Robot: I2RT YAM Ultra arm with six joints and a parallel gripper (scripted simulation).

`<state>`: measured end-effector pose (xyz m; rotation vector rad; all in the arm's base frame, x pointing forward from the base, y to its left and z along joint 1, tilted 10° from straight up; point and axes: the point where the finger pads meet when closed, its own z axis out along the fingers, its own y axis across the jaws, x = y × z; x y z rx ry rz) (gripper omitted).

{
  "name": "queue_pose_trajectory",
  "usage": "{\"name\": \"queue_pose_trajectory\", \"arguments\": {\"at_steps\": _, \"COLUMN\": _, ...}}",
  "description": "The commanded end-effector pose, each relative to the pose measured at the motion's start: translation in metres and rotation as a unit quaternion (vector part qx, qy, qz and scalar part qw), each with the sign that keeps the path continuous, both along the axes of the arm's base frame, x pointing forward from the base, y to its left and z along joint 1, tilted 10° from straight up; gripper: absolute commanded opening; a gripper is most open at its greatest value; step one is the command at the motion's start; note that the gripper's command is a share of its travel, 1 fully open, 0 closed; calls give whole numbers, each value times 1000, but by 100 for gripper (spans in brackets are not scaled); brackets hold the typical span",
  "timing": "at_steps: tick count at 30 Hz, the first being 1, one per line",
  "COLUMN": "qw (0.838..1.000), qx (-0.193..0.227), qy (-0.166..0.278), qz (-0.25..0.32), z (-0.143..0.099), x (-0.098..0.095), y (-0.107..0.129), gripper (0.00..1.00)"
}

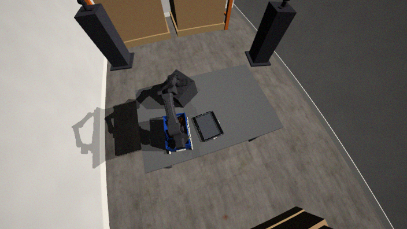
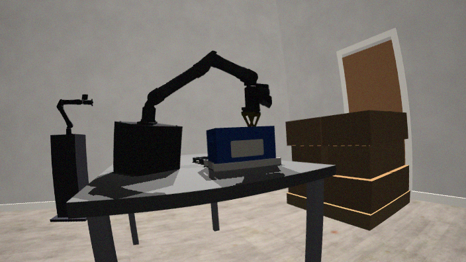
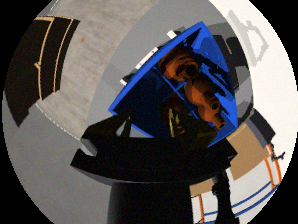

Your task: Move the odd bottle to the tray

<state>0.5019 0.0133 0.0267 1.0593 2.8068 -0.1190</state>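
Note:
The blue crate stands on the table's left part, and it also shows in the exterior view. Amber bottles stand in its compartments; in the wrist view I see their open tops, and the rest are hidden by the dividers and the gripper body. One amber bottle top shows at the crate's far end. The necks are too small to compare. My gripper points down just above the crate's top rim at its near end, open and empty. The dark tray lies right beside the crate and holds nothing.
The arm's black base box stands on the table behind the crate. Stacked cardboard boxes stand off the table beside it. Two dark camera pillars stand on the floor beyond the table.

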Motion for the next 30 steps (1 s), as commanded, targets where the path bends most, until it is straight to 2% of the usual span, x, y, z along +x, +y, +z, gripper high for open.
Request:
{"name": "queue_pose_trajectory", "arguments": {"at_steps": 1, "qw": 1000, "qx": 1, "qy": -14, "qz": 3, "z": 12, "x": 7, "y": 1, "gripper": 61}}
{"name": "queue_pose_trajectory", "arguments": {"at_steps": 3, "qw": 1000, "qx": 1, "qy": -21, "qz": 3, "z": 19, "x": 9, "y": 1, "gripper": 61}}
{"name": "queue_pose_trajectory", "arguments": {"at_steps": 30, "qw": 1000, "qx": 1, "qy": -25, "qz": 3, "z": 23, "x": 9, "y": 1, "gripper": 61}}
